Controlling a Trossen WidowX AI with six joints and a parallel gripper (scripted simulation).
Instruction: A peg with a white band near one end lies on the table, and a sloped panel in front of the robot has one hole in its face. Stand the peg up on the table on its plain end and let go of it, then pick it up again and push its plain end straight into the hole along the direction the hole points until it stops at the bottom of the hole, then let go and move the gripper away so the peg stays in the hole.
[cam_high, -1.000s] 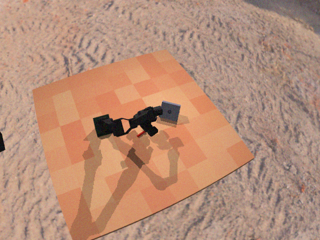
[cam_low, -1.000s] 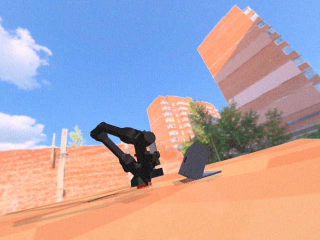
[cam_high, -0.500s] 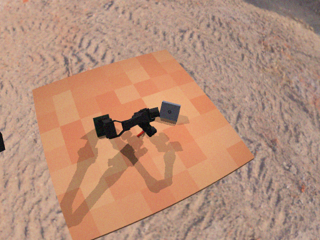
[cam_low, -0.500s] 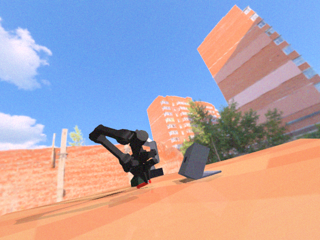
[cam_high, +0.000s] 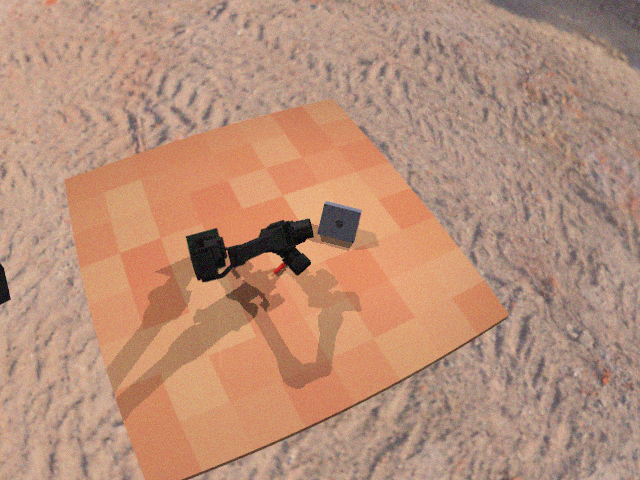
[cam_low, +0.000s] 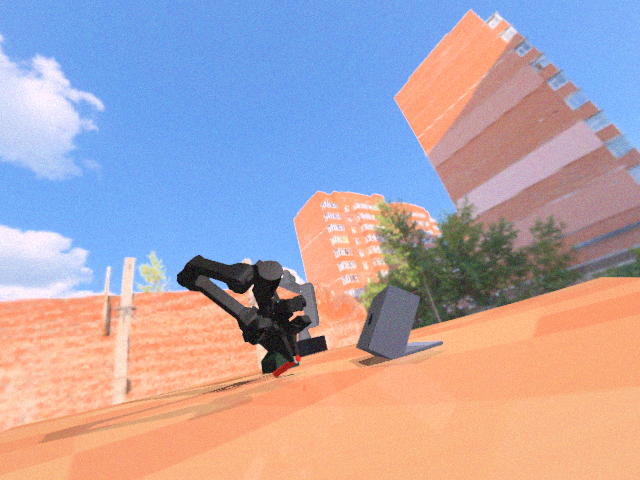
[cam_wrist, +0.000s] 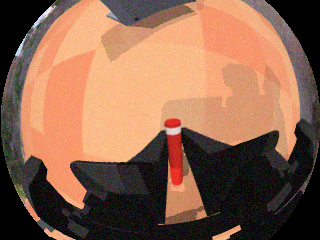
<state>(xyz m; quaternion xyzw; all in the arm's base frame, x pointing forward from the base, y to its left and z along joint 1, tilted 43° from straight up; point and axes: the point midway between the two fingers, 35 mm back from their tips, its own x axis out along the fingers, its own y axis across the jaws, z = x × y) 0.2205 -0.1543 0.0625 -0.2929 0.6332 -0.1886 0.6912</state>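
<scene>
Patchwork squares in orange and tan cover the table, which in the top view has rippled sandy ground around it. Behind it, in the exterior view, stand a brick wall, two tall buildings, the nearer-looking one leaning steeply across the upper right and the other near the middle, and green trees, under a blue sky with white clouds at the left. Black and jointed, the arm bends over the table and points its gripper down toward the surface. Its fingers are closed on the peg, pinching it between them. Red all over but for a white band near one end, the peg is tilted in the exterior view, its banded end higher than its plain end. Whether the plain end touches the table cannot be told. Apart from the peg, the grey panel stands on the table with its face sloped; the hole shows as a dark spot in that face, and the peg is outside it. Shadows of the arm stretch over the squares, and another shadow lies beside the panel.
</scene>
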